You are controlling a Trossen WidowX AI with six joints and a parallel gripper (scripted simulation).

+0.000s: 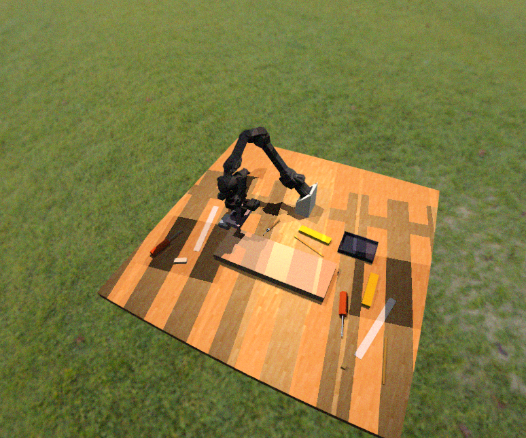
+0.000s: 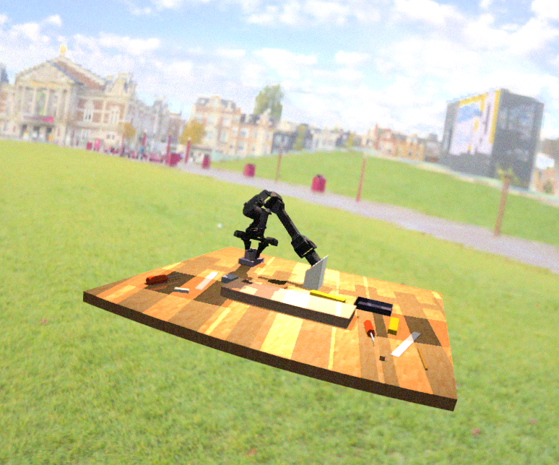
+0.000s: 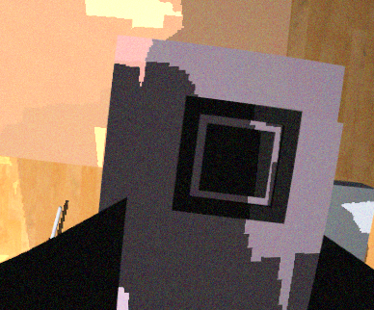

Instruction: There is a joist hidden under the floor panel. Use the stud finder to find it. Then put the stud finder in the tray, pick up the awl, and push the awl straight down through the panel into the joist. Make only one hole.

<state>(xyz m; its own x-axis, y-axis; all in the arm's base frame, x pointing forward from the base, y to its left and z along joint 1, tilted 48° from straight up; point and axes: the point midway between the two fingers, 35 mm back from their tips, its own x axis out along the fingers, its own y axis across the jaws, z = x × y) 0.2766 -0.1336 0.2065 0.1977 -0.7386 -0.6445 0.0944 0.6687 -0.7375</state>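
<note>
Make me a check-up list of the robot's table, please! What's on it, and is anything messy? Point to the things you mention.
Surface: brown wooden table top [image 1: 263, 339] [image 2: 269, 335], patched with light and shadow.
Job's things: flat wooden floor panel [image 1: 277, 264] [image 2: 289, 303] [image 3: 39, 96], no hole seen; purple-grey boxy stud finder [image 1: 238, 220] [image 2: 250, 261] [image 3: 313, 87], held; thin awl with metal tip [image 1: 272, 228] [image 3: 56, 222], lying beside the panel; black rectangular tray [image 1: 376, 245] [image 2: 373, 300], nothing seen inside.
Clutter: two red-handled screwdrivers, two yellow blocks, two pale flat strips, some smaller bits.
Grippers: black fingers [image 1: 253, 204] [image 2: 271, 241], closed on the stud finder.
Cables: nothing seen.
Surroundings: green grass; buildings farther off.
</note>
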